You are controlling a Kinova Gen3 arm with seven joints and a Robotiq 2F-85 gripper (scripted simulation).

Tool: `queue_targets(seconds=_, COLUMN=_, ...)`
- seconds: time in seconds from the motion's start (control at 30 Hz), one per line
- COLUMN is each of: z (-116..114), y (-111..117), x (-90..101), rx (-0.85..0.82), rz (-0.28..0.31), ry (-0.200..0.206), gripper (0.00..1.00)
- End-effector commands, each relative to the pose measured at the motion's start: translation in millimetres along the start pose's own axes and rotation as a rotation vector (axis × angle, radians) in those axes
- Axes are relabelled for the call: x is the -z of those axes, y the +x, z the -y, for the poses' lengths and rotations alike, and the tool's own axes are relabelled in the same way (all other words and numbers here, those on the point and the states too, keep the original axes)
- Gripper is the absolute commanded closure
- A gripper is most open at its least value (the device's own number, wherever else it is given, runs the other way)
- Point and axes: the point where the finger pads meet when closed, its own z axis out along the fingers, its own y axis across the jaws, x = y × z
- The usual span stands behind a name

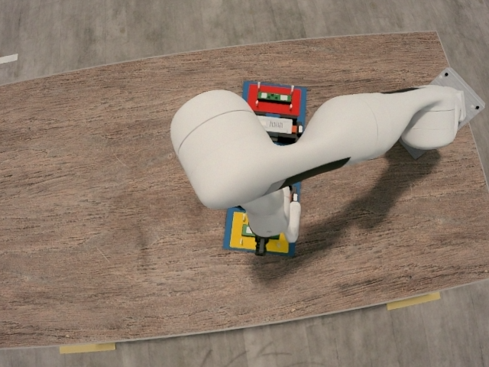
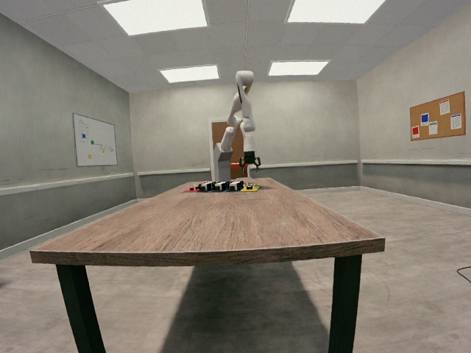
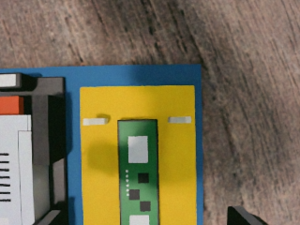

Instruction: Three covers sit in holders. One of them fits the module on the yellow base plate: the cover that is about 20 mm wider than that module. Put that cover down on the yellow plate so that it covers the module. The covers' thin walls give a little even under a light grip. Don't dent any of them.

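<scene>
Top view: white arm (image 1: pixel 237 154) reaches from its grey base plate (image 1: pixel 472 99) at the table's (image 1: pixel 98 221) right edge and hides most of the blue board (image 1: pixel 228 232). The elbow covers the middle holders, so only one white cover (image 1: pixel 276 125) shows, in its black holder next to the red plate (image 1: pixel 274 99) w/ a green circuit board on it. Gripper (image 1: pixel 260 248) sits over the yellow plate (image 1: pixel 238 235); wrist hides most of the green module (image 1: pixel 247 231).

Exterior view: gripper (image 2: pixel 249 162) hangs well above the row of things, over the yellow plate (image 2: pixel 252 188) end, fingers spread wide, nothing between them. Three covers (image 2: pixel 221 185) in holders, far and small. Whiteboard (image 2: pixel 94 140) on left wall, corkboard (image 2: pixel 437 115) on right wall.

Wrist view: module (image 3: pixel 138 173) lies uncovered on the yellow plate (image 3: pixel 175 164), betw. two small white tabs. Nearest cover (image 3: pixel 14 169), w/ an orange tab, just beside on the left. One dark fingertip (image 3: pixel 244 217) at lower right corner.
</scene>
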Motion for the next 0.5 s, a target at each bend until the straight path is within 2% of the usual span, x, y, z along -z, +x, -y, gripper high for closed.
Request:
queue_targets(seconds=0.0, z=0.2, y=-0.2, x=0.6, rx=0.000, rz=0.001, ry=0.000, gripper=0.00)
queue_targets(seconds=0.47, z=2.8, y=0.5, x=3.3, rx=0.000, rz=0.001, ry=0.000, gripper=0.00)
